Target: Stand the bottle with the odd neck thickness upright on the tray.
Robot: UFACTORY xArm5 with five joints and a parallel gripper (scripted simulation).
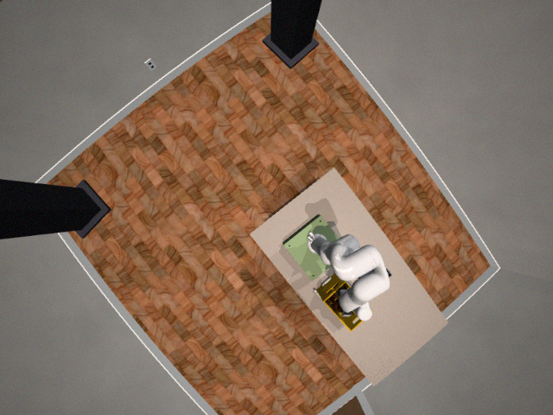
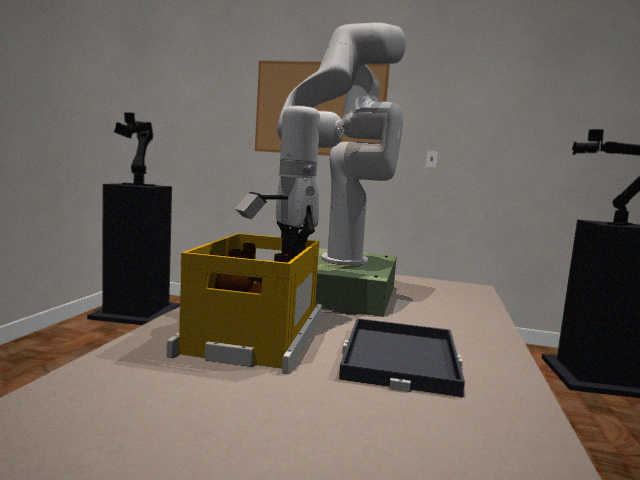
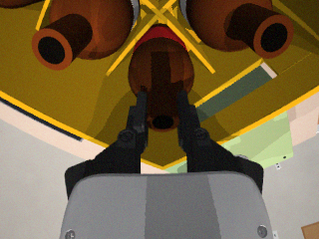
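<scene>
A yellow crate (image 2: 248, 299) stands on the table and holds several brown bottles upright in its cells. My gripper (image 3: 161, 103) reaches down into the crate's back right cell and is shut on the neck of the brown bottle (image 3: 161, 79) there; the bottle stands in its cell. In the exterior view the gripper (image 2: 295, 240) dips below the crate's rim. Two other bottles (image 3: 83, 23) (image 3: 229, 10) stand in neighbouring cells, and more are cut off at the top of the wrist view. The dark empty tray (image 2: 402, 355) lies to the right of the crate.
The arm's green base (image 2: 356, 281) stands behind the crate and tray. Grey stops (image 2: 229, 353) hem the crate's foot. Black camera pedestals (image 2: 136, 248) (image 2: 602, 304) stand on the floor on both sides of the table.
</scene>
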